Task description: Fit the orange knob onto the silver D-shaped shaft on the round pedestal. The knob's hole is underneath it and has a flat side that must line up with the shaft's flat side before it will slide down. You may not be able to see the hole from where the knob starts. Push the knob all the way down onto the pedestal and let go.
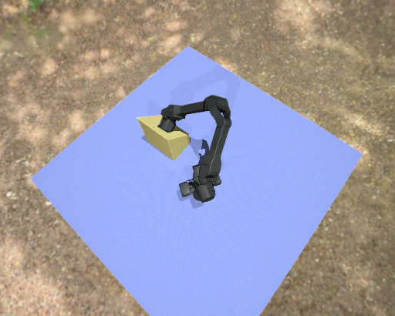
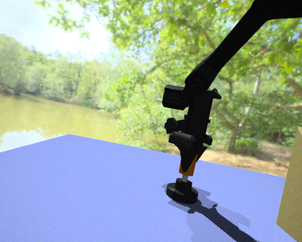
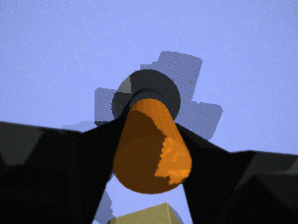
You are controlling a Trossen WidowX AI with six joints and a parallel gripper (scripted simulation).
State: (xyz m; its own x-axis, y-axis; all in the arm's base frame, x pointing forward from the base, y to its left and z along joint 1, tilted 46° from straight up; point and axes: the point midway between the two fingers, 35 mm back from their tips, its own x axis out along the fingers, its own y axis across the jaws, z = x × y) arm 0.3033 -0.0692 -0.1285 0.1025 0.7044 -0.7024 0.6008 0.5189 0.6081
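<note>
1. Grasp done: the knob [image 2: 188, 169] is clamped in the gripper [image 2: 189, 165], with only its lower end showing below the fingers [image 2: 183, 147] in the exterior view.
2. Carry done: the knob is held directly above the pedestal [image 2: 181, 192] on the worktop [image 2: 78, 189], with its lower end right at the top of the shaft [image 2: 184, 179].
3. A short length of bare shaft is seen between knob and pedestal, so the knob is judged not seated; at most the shaft tip is entered.
4. In the wrist view the knob [image 3: 150, 147] is seen covering the middle of the pedestal [image 3: 167, 90], so the centring looks roughly right. The shaft is hidden there.
5. The knob and gripper appear slightly tilted in the exterior view rather than plumb over the shaft; binding is a likely risk on the push.
6. Flat-to-flat alignment cannot be told: the hole is underneath and out of sight, and the shaft's flat is not resolved.
7. Left to do: rotation to match the flats if needed, push down until the knob is on the pedestal, then release.
8. The tan block [image 1: 168, 139] is well apart from the pedestal and not involved.
</note>
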